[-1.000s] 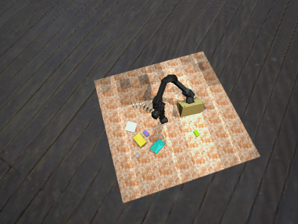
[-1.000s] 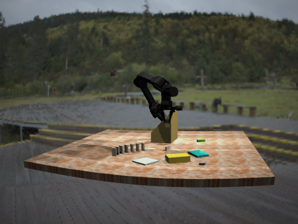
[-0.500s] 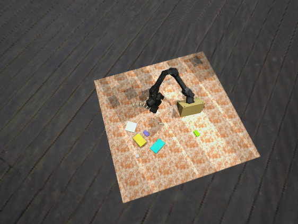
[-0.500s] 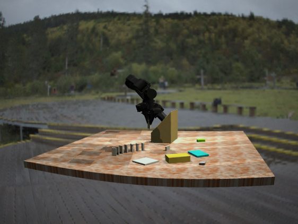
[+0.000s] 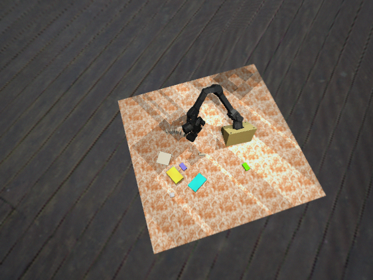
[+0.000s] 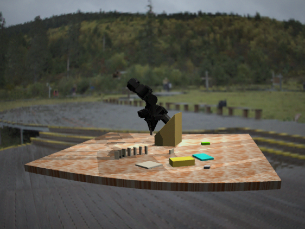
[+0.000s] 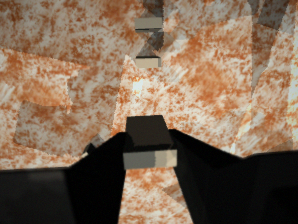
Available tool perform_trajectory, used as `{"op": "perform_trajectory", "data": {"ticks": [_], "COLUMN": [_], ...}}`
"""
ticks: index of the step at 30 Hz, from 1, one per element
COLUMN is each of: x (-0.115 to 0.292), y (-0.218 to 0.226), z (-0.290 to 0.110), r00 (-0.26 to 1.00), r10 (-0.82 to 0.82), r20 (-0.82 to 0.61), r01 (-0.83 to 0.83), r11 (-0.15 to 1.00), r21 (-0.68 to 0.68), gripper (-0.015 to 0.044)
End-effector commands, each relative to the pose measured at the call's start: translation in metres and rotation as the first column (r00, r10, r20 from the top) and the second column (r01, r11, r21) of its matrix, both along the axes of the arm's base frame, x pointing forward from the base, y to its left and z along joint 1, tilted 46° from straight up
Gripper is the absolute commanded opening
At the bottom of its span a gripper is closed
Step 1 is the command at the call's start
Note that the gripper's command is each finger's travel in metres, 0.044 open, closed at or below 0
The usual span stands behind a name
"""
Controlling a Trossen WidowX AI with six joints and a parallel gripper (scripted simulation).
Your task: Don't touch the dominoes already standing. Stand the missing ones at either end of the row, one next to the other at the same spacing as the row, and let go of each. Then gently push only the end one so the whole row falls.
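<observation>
A row of several grey dominoes (image 5: 173, 132) (image 6: 130, 151) stands on the orange patterned table (image 5: 232, 206) (image 6: 233, 168). My gripper (image 5: 191, 136) (image 6: 151, 132) (image 7: 147, 137) hangs just off the row's right end, a little above the table. It is shut on a grey domino (image 7: 146, 131), held across the fingers. In the wrist view two dominoes of the row, the nearer one (image 7: 148, 61) and the one behind it (image 7: 148, 23), stand in line ahead of the held one. Another loose domino (image 5: 201, 154) (image 6: 171, 151) lies apart from the row, nearer the table's middle.
The arm's olive base box (image 5: 239, 134) (image 6: 169, 131) stands right of the gripper. A beige tile (image 5: 164, 158) (image 6: 148, 164), a yellow block (image 5: 174, 174) (image 6: 182, 161), a cyan slab (image 5: 197, 182) (image 6: 203, 157), a purple piece (image 5: 182, 166), a green piece (image 5: 245, 166) (image 6: 205, 143) and a small grey piece (image 5: 172, 194) (image 6: 207, 166) lie in front.
</observation>
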State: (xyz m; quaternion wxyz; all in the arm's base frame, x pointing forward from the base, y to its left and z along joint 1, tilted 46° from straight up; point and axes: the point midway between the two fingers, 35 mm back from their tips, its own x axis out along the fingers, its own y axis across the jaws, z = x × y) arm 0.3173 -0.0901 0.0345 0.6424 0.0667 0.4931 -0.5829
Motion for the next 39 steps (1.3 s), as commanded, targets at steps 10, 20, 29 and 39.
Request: {"op": "perform_trajectory", "data": {"ticks": [10,20,29,39], "x": [-0.018,-0.028,-0.028,-0.028], "y": [-0.059,-0.077,-0.077,-0.077], "z": [-0.059,-0.075,-0.075,-0.075], "r00": [1.000,1.000,1.000,1.000], "r10": [-0.006,-0.008,-0.008,-0.008], "r20": [-0.016,-0.019,-0.019,-0.019], "r01": [0.006,0.007,0.007,0.007], "r11": [1.000,1.000,1.000,1.000], "r21": [-0.008,-0.015,-0.015,-0.015], "gripper": [0.0107,0.0107,0.0107,0.0317]}}
